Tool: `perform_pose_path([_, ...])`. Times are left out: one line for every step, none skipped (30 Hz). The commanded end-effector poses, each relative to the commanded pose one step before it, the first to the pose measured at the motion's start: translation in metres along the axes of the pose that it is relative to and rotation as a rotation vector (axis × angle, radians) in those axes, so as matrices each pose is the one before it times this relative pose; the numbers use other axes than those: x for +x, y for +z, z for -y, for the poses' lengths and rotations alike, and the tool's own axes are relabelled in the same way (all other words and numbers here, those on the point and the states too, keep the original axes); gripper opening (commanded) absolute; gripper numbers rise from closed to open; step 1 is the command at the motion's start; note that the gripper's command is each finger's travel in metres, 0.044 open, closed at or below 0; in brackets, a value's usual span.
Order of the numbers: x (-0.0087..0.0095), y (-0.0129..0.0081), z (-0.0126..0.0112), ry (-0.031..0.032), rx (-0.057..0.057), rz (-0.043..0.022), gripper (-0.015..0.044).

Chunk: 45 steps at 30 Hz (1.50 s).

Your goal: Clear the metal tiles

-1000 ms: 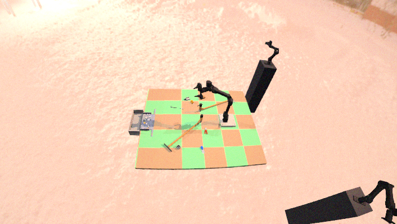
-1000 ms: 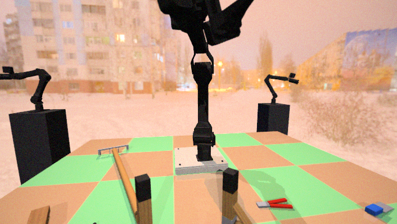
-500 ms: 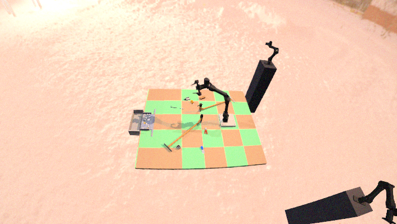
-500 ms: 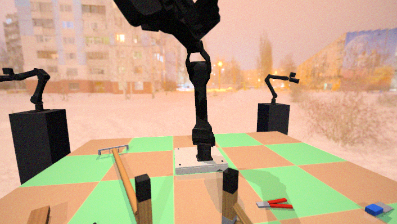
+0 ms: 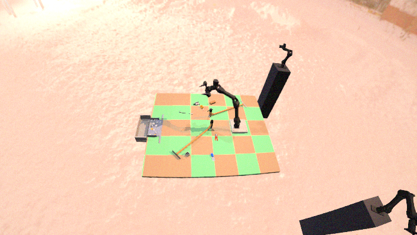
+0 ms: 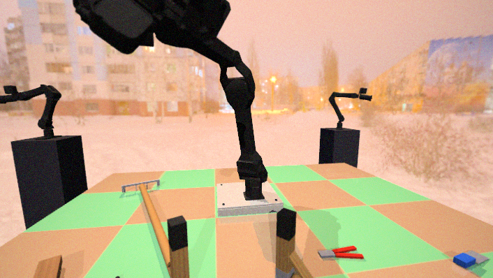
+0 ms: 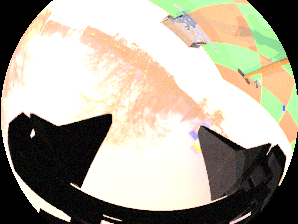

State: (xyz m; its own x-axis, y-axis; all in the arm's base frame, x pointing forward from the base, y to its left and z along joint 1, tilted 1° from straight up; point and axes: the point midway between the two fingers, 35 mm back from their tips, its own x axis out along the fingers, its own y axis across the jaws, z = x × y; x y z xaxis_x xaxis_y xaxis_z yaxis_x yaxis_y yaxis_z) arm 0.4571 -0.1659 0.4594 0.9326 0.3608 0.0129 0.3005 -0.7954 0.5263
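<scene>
My gripper (image 5: 202, 90) (image 7: 155, 122) is open and empty, high above the table's back part in the top view; its fingertips are unclear in the exterior view. The long scraper (image 5: 193, 142) (image 7: 270, 67) lies on the table, away from the gripper. Its wide dark blade is at the front left in the top view, and its black-topped upright grip (image 5: 211, 124) (image 6: 286, 223) is near the middle. The steel plate (image 5: 158, 127) is at the left edge, with several small tiles on it. The catch box (image 5: 141, 139) (image 7: 182, 34) adjoins its far end; I cannot tell what is inside.
A rake (image 5: 225, 110) (image 6: 153, 213) with a similar grip lies behind the scraper. Red-handled pliers (image 5: 216, 137) (image 6: 349, 252), a blue-handled tool (image 5: 212, 154) (image 6: 464, 260), a brown block (image 5: 212, 102) and a thin rod (image 5: 185, 113) lie around. A small dark object (image 5: 187, 154) is beside the scraper blade.
</scene>
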Motion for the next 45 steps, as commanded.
perform_pose_path([-0.00822,0.01267,-0.01413,0.00015,0.0907,-0.00785,0.044])
perform_pose_path([-0.00149,0.00206,-0.00248,0.0003,0.0155,-0.00076,0.044])
perform_pose_path([-0.00119,0.00158,-0.00195,0.00021,0.012,-0.00058,0.044])
perform_pose_path([-0.00086,0.00112,-0.0014,0.00014,0.0086,-0.00041,0.044])
perform_pose_path([-0.00052,0.00066,-0.00084,0.00008,0.0051,-0.00024,0.044])
perform_pose_path([-0.00018,0.00022,-0.00028,0.00003,0.0017,-0.00008,0.044])
perform_pose_path([0.0,0.0,0.0,0.0,0.0,0.0,0.044])
perform_pose_path([0.0,0.0,0.0,0.0,0.0,0.0,0.044])
perform_pose_path([0.0,0.0,0.0,0.0,0.0,0.0,0.044])
perform_pose_path([0.0,0.0,0.0,0.0,0.0,0.0,0.044])
perform_pose_path([0.00036,0.0002,0.00049,0.00138,-0.0038,0.00195,0.044])
perform_pose_path([0.00087,0.00049,0.00125,0.00338,-0.0096,0.00497,0.044])
perform_pose_path([0.00034,0.0002,0.00051,0.00132,-0.0039,0.00202,0.044])
perform_pose_path([0.0,0.0,0.0,0.0,0.0,0.0,0.044])
perform_pose_path([0.0,0.0,0.0,0.0,0.0,0.0,0.044])
perform_pose_path([0.0,0.0,0.0,0.0,0.0,0.0,0.044])
perform_pose_path([0.0,0.0,0.0,0.0,0.0,0.0,0.044])
perform_pose_path([0.0,0.0,0.0,0.0,0.0,0.0,0.044])
perform_pose_path([0.0,0.0,0.0,0.0,0.0,0.0,0.044])
perform_pose_path([0.0,0.0,0.0,0.0,0.0,0.0,0.044])
perform_pose_path([0.0,0.0,0.0,0.0,0.0,0.0,0.044])
perform_pose_path([0.0,0.0,0.0,0.0,0.0,0.0,0.044])
perform_pose_path([0.0,0.0,0.0,0.0,0.0,0.0,0.044])
perform_pose_path([0.0,0.0,0.0,0.0,0.0,0.0,0.044])
perform_pose_path([0.0,0.0,0.0,0.0,0.0,0.0,0.044])
perform_pose_path([0.0,0.0,0.0,0.0,0.0,0.0,0.044])
perform_pose_path([0.0,0.0,0.0,0.0,0.0,0.0,0.044])
perform_pose_path([0.0,0.0,0.0,0.0,0.0,0.0,0.044])
perform_pose_path([0.0,0.0,0.0,0.0,0.0,0.0,0.044])
perform_pose_path([0.0,0.0,0.0,0.0,0.0,0.0,0.044])
perform_pose_path([0.0,0.0,0.0,0.0,0.0,0.0,0.044])
perform_pose_path([0.0,0.0,0.0,0.0,0.0,0.0,0.044])
perform_pose_path([0.0,0.0,0.0,0.0,0.0,0.0,0.044])
perform_pose_path([0.0,0.0,0.0,0.0,0.0,0.0,0.044])
perform_pose_path([0.0,0.0,0.0,0.0,0.0,0.0,0.044])
perform_pose_path([0.0,0.0,0.0,0.0,0.0,0.0,0.044])
perform_pose_path([0.0,0.0,0.0,0.0,0.0,0.0,0.044])
perform_pose_path([0.0,0.0,0.0,0.0,0.0,0.0,0.044])
perform_pose_path([0.0,0.0,0.0,0.0,0.0,0.0,0.044])
perform_pose_path([0.0,0.0,0.0,0.0,0.0,0.0,0.044])
perform_pose_path([0.0,0.0,0.0,0.0,0.0,0.0,0.044])
perform_pose_path([0.0,0.0,0.0,0.0,0.0,0.0,0.044])
perform_pose_path([0.00015,0.00036,0.00005,0.00053,-0.0023,0.00143,0.0414])
perform_pose_path([0.00045,0.00107,0.00017,0.00154,-0.0069,0.00433,0.0387])
perform_pose_path([0.00074,0.0018,0.00031,0.00242,-0.0116,0.00732,0.0361])
